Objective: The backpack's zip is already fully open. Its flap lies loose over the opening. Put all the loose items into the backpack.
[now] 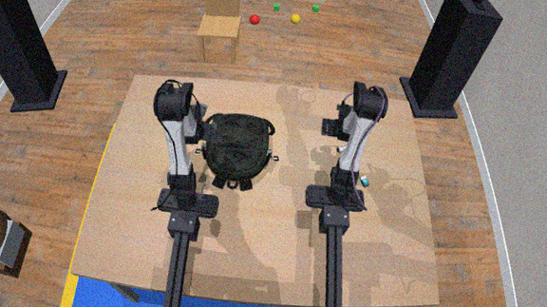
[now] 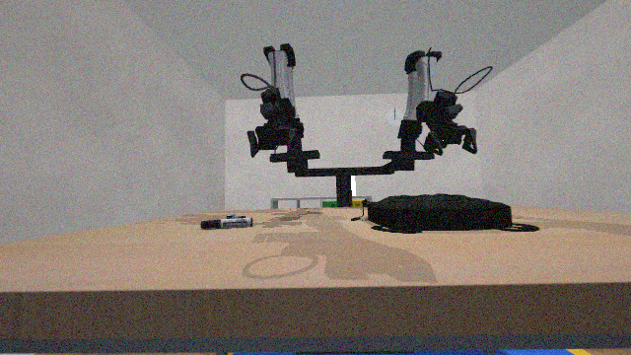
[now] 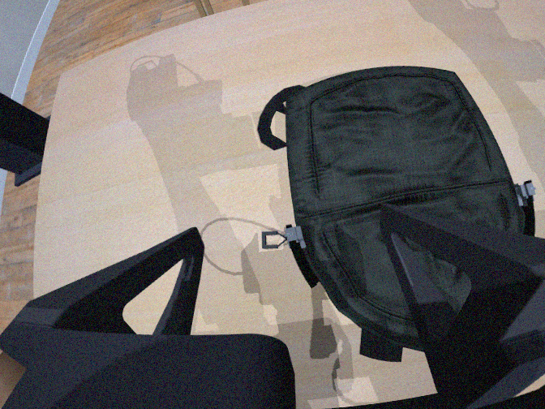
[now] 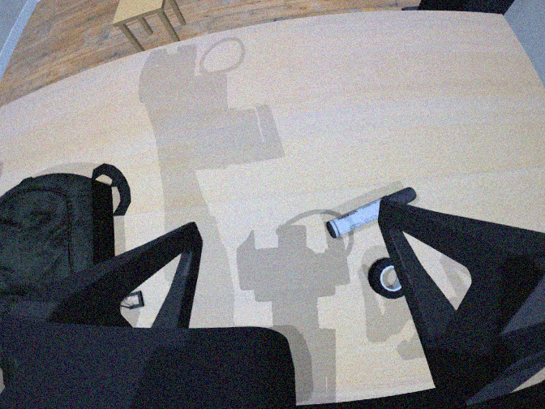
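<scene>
Over to the right wrist view: backpack [image 1: 237,144] [image 2: 439,212] [image 3: 396,140] [image 4: 39,224] sliced off at nine o'clock, marker [image 1: 340,149] [image 2: 227,223] [image 4: 357,217] partly covered at two by a finger of the right hand [image 1: 325,126] [image 2: 273,147] [image 4: 288,214], and a dark-rimmed round item [image 4: 377,277] half tucked behind that same finger at four. Up at eleven, chair [image 1: 220,26] [image 3: 203,7] [image 4: 140,10] cropped by the edge. Now top: marker mostly lost under the right arm [image 1: 356,140] [image 2: 281,81], teal-and-white item [image 1: 365,181] at four too small to identify. Left wrist: lower backpack blocked around five by the left hand [image 1: 207,130] [image 2: 455,152] [image 3: 288,218]. Inside of the backpack, out of sight everywhere.
</scene>
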Robot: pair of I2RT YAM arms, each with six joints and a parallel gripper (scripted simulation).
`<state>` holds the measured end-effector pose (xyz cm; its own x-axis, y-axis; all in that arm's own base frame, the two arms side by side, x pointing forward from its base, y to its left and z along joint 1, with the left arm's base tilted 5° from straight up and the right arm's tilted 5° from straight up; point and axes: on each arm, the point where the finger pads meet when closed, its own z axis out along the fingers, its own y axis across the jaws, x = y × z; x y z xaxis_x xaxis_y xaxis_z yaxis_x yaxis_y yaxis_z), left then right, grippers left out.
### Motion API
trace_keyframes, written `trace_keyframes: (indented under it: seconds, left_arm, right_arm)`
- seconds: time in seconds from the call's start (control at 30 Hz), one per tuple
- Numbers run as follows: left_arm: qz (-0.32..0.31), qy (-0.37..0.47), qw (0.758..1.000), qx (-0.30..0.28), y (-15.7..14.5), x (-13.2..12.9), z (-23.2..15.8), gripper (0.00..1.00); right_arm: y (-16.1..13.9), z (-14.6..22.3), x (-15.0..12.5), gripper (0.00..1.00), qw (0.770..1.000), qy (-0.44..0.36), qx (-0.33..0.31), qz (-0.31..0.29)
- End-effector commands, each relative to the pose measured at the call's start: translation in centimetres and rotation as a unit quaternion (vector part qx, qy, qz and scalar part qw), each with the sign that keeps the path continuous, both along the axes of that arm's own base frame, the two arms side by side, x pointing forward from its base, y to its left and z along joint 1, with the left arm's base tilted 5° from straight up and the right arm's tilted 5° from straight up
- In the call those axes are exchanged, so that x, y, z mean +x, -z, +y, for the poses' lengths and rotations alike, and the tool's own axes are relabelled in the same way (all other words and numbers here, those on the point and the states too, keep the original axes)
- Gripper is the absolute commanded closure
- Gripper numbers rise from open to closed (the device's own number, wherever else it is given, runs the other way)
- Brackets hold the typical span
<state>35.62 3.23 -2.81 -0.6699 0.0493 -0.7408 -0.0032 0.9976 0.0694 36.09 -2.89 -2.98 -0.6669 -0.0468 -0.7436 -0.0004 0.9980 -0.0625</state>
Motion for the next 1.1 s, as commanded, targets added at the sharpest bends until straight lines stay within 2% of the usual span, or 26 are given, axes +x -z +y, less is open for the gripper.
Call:
trace_keyframes:
  seconds: [0.0, 0.53, 0.57, 1.07]
  left_arm:
    - [-0.010, 0.002, 1.000, 0.000, -0.56, 0.45, -0.11, 0.00]
    - [-0.010, 0.002, 1.000, 0.000, -0.56, 0.45, -0.11, 0.00]
    - [-0.010, 0.002, 1.000, 0.000, -0.56, 0.45, -0.11, 0.10]
    - [-0.010, 0.002, 1.000, 0.000, -0.56, 0.45, -0.11, 0.10]
  right_arm:
    - [-0.63, 0.04, 0.52, 0.00, 1.000, -0.002, -0.001, -0.011]
    - [-0.63, 0.04, 0.52, 0.00, 1.000, -0.002, -0.001, -0.011]
    - [-0.63, 0.04, 0.52, 0.10, 1.000, -0.002, -0.001, -0.011]
    - [-0.63, 0.04, 0.52, 0.10, 1.000, -0.002, -0.001, -0.011]
